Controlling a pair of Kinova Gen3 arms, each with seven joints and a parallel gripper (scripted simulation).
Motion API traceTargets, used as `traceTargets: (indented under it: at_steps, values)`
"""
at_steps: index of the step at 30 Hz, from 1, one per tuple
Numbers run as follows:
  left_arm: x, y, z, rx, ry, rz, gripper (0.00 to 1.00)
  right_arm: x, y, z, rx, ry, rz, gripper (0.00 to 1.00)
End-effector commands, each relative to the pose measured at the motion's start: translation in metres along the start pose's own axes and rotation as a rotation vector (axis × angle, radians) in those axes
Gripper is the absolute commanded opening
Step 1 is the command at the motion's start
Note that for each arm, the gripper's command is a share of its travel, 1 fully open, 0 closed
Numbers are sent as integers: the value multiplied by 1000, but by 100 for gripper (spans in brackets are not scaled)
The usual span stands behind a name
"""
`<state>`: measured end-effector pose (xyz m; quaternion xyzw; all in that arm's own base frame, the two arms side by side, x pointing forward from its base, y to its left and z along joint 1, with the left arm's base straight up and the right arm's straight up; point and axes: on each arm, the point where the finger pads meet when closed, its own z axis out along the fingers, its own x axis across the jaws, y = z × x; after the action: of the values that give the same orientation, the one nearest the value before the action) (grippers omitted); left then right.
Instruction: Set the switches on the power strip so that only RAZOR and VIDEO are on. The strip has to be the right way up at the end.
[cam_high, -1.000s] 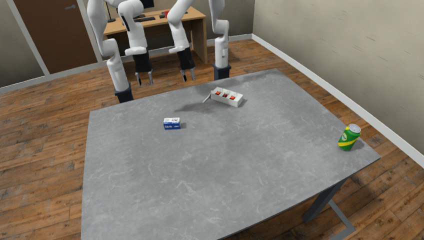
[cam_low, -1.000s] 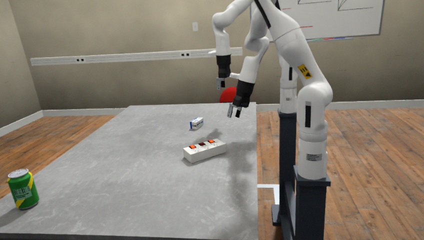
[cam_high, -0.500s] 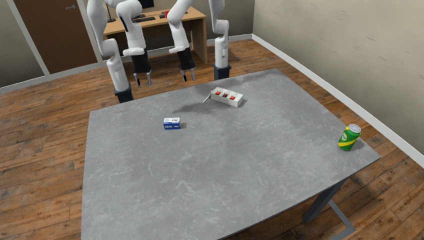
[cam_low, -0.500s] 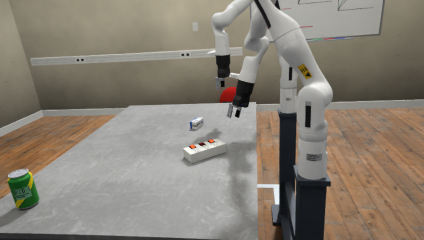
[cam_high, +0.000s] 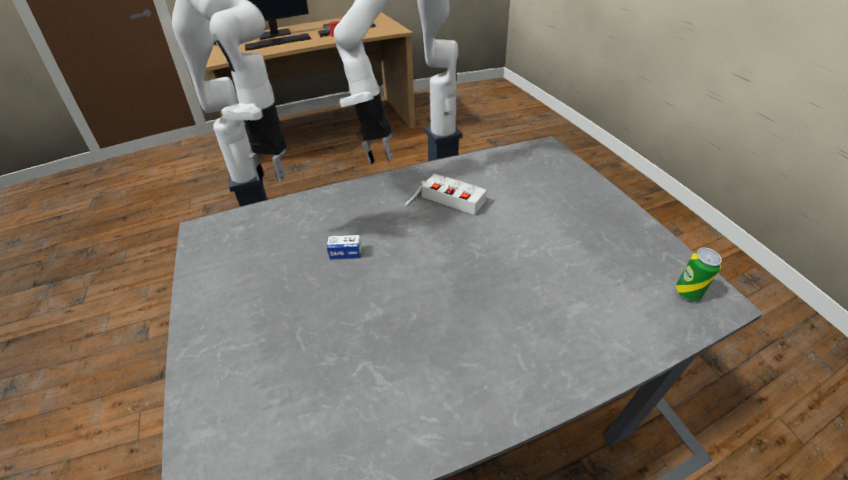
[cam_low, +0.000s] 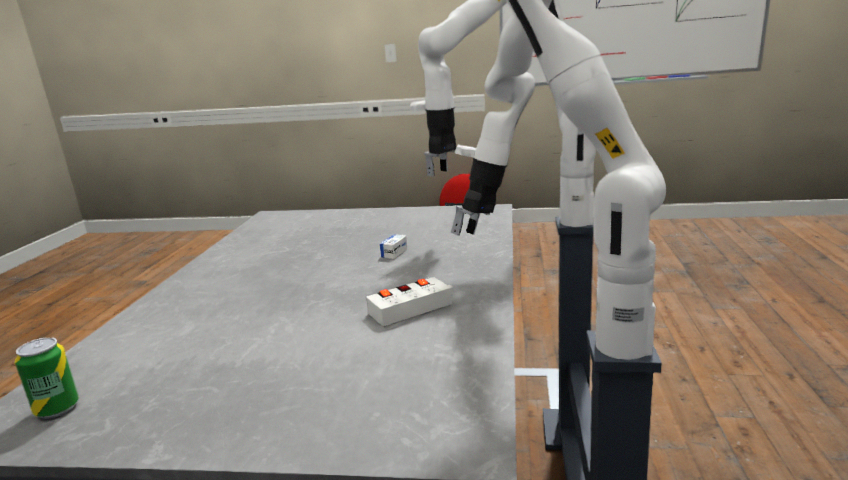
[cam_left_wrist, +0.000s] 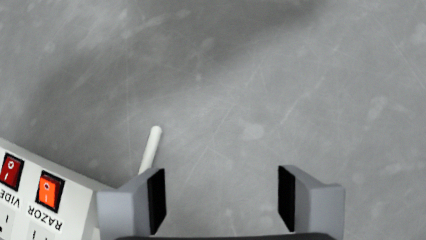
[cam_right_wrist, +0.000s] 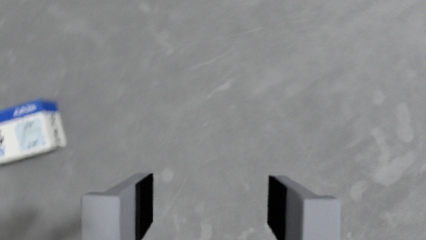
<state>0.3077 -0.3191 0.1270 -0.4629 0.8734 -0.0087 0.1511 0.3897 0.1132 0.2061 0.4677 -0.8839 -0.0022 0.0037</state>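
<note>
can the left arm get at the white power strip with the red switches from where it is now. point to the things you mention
Probably yes: the left gripper (cam_high: 380, 160) (cam_low: 463, 230) (cam_left_wrist: 221, 191) is open and near the white power strip (cam_high: 451, 199) (cam_low: 410, 306) (cam_left_wrist: 77, 207), with nothing visible between them.

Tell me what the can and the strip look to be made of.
Can: likely thin painted metal, glossy, going by its bare silvery lid.
Strip: probably hard molded plastic, white and fairly matte, judging by its even color and crisp edges; painted metal is possible.
</note>
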Motion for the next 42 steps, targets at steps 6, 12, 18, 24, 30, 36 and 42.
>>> traceTargets:
  at_steps: [6, 12, 18, 24, 30, 36, 42]
  values:
    - [-5, -4, -1, -4, 0, -81, 100, 28, -33, 1, -2, -3, 224, 100]
    - [-13, -9, -1, -13, -1, -202, 100, 72, -70, 3, -7, -4, 524, 100]
    - [-24, -14, -1, -25, -2, -355, 100, 103, -91, 5, -10, -5, 722, 100]
    - [-32, -18, -1, -34, -4, -474, 100, 130, -106, 6, -12, -6, 888, 100]
    - [-46, -23, -2, -50, -8, -676, 100, 163, -121, 7, -15, -6, 1082, 100]
    - [-60, -27, -3, -66, -13, -877, 100, 200, -133, 9, -17, -7, 1288, 100]
    - [-71, -30, -4, -78, -18, -1025, 100, 230, -141, 10, -19, -7, 1457, 100]
